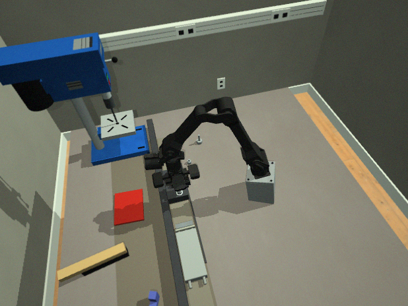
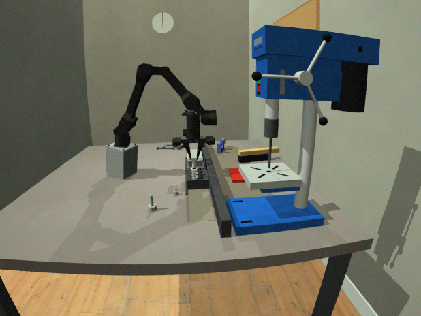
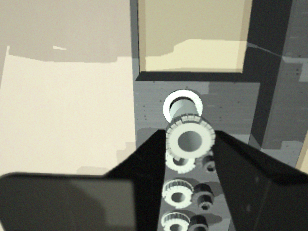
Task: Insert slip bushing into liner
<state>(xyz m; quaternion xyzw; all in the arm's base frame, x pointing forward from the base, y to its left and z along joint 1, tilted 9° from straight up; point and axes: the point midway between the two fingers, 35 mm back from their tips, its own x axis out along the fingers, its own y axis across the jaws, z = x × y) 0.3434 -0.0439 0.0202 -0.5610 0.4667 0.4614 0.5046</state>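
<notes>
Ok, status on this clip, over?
Gripper shut on the bushing. Bushing hangs over the empty liner, shank near the hole, head not seated. Nothing blocking the hole.

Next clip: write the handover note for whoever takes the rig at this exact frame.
Tool: shut on the slip bushing, held upright by its knurled head.
Position: bushing hangs over the jig's sliding plate, its shank at the empty liner; how far in, I cannot tell. Other liners nearer the camera already hold bushings.
Done: pickup and carry to the jig.
Left: centre, lower until the head sits flat on the liner, release, withdraw without nudging the plate.
</notes>
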